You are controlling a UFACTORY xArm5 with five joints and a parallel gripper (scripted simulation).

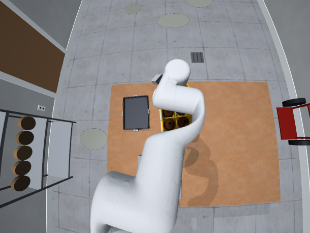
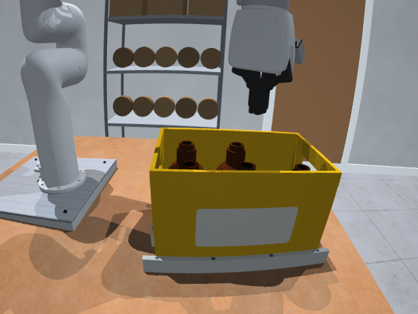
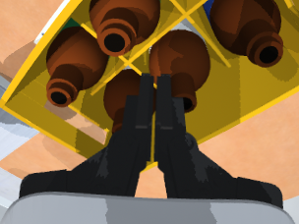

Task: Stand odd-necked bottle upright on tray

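Exterior view: the black tool (image 2: 258, 112) (image 3: 154, 92) points down at the upper right of the frame, its fingers pressed together with nothing between them, above the yellow bottle crate (image 1: 161, 121) (image 2: 175, 209) (image 3: 238, 105). Over the crate's front rim, five brown bottle mouths show: two taller-looking necks behind, at centre, and three mouths lower down, the last at right. A pale grey rail (image 2: 236, 264) runs along the crate's front foot on the orange-brown tabletop (image 1: 236, 142) (image 2: 349, 288) (image 3: 241, 147).

In the wrist view all five bottles stand in the crate across the upper half; the closed fingers partly cover the one just left of centre. Which neck differs, I cannot tell.

From the top, the dark tray (image 1: 135, 113) lies left of centre with no bottle on it, left of the crate, which the white arm (image 1: 162, 163) (image 2: 55, 113) largely hides.
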